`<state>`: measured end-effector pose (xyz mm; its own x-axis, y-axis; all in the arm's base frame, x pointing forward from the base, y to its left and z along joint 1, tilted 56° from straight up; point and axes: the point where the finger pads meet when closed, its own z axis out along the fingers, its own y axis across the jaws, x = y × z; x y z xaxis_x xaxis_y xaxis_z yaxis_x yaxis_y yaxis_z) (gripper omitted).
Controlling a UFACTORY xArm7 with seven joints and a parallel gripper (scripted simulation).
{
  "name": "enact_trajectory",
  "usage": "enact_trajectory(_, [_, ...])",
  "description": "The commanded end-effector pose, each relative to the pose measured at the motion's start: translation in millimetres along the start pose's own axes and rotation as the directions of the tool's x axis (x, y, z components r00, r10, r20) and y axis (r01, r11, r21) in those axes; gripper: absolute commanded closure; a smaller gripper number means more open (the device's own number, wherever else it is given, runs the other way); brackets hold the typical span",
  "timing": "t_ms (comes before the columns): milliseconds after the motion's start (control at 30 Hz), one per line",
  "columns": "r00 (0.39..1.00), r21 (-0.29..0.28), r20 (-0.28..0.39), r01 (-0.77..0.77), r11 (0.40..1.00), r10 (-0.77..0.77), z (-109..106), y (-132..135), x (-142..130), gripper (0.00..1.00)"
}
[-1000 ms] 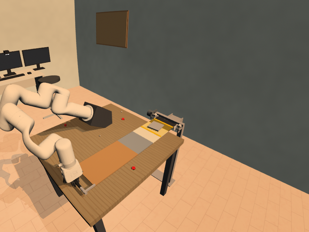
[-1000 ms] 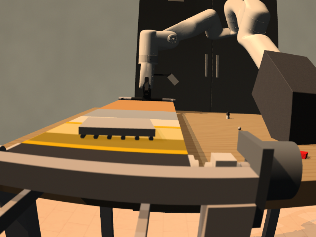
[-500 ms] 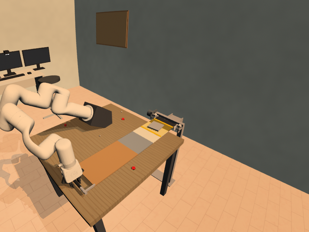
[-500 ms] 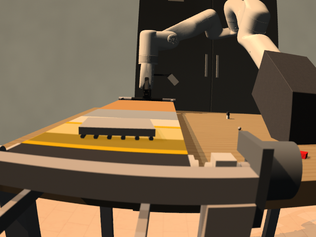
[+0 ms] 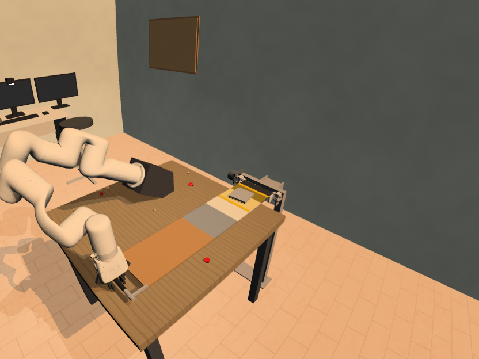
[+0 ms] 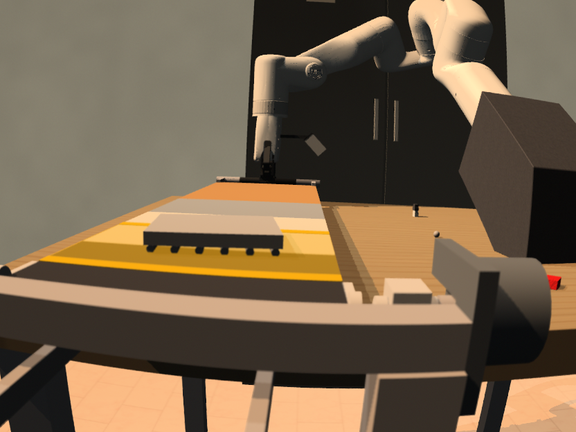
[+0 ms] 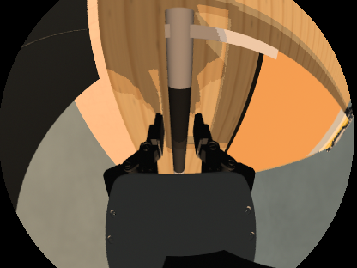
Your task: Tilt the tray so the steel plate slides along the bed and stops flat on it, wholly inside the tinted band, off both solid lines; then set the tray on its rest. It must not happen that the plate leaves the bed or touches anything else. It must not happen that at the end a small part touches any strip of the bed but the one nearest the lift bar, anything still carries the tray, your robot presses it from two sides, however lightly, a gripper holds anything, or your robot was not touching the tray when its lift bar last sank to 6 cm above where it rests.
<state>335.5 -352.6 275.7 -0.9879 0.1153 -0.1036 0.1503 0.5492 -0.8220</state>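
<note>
The long tray bed (image 5: pixel 166 247) (image 6: pixel 260 191) lies flat along the wooden table (image 5: pixel 185 297). The grey steel plate (image 5: pixel 240 194) (image 6: pixel 216 224) lies flat on the yellow tinted band (image 5: pixel 256 199) (image 6: pixel 185 261) at the far end. It sits close to the solid line (image 5: pixel 234 203) (image 6: pixel 302 231) on the handle side; I cannot tell if it touches that line. The other solid line (image 6: pixel 185 271) is clear of it. My gripper (image 5: pixel 117 285) (image 6: pixel 267 169) (image 7: pixel 178 122) is at the tray's handle (image 5: pixel 135 292) (image 6: pixel 298 181) (image 7: pixel 178 58). Its fingers stand open on both sides of the bar with small gaps.
The tray's pivot bracket (image 5: pixel 276 191) (image 6: pixel 232 320) stands at the table's far end. The arm's dark base box (image 5: pixel 152 181) (image 6: pixel 516 185) is on the table's other side. Small red markers (image 5: pixel 206 260) (image 5: pixel 190 183) lie on the wood.
</note>
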Motion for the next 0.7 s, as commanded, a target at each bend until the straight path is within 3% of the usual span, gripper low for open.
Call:
enact_trajectory(0, [1.0,0.0,0.004,0.001,1.0,-0.001,-1.4,0.1,-1.4,0.6])
enact_trajectory(333, [1.0,0.0,0.004,0.001,1.0,-0.001,-8.0,0.1,-1.4,0.6])
enact_trajectory(667, [1.0,0.0,0.004,0.001,1.0,-0.001,-43.0,0.1,-1.2,0.6])
